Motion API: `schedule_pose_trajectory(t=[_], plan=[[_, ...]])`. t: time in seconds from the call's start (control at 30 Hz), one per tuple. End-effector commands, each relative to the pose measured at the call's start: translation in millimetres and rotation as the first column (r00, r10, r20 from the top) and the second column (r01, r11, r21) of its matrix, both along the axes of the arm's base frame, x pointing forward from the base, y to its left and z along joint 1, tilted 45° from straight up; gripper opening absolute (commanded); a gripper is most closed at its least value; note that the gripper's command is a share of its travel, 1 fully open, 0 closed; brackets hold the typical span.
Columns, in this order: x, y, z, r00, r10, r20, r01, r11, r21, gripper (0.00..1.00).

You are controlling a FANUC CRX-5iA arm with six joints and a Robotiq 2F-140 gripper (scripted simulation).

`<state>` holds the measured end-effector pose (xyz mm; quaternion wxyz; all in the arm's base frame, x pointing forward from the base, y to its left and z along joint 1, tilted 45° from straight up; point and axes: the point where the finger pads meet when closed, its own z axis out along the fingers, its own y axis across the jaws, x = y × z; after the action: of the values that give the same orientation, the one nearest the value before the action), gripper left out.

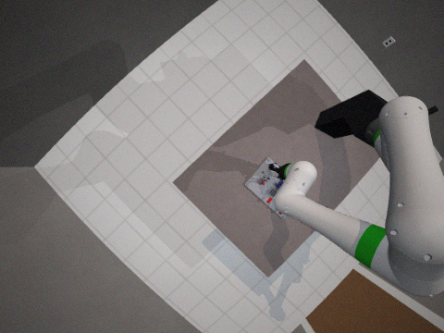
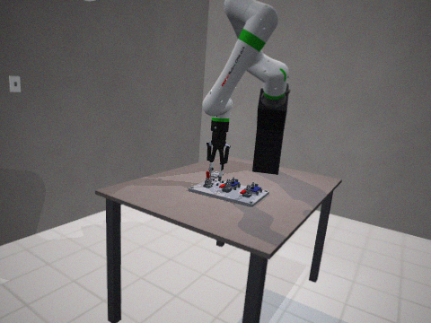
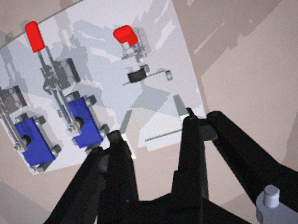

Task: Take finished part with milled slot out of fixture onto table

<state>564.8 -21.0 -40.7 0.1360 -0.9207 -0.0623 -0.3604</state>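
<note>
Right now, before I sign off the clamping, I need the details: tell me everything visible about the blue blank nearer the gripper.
The nearer blue blank is a matte, deep-blue rectangular block. It appears to lie flat on the fixture plate, small metal blocks around its edges. A metal clamp arm reaches over it, its dark tip seemingly on the top face. Its underside is hidden.

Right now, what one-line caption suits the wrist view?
Gripper shut on the finished part, beside two clamped blue blanks.
</note>
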Motion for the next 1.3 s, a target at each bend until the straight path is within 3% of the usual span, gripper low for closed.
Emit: schedule_pose_trajectory(t=[0.0, 1.27], plan=[[0.0, -0.2, 0.1, 1.0, 0.0, 0.0, 0.0, 1.0, 0.0, 0.0], [-27.9, -10.4, 18.6, 1.0, 0.0, 0.0, 0.0, 1.0, 0.0, 0.0]])
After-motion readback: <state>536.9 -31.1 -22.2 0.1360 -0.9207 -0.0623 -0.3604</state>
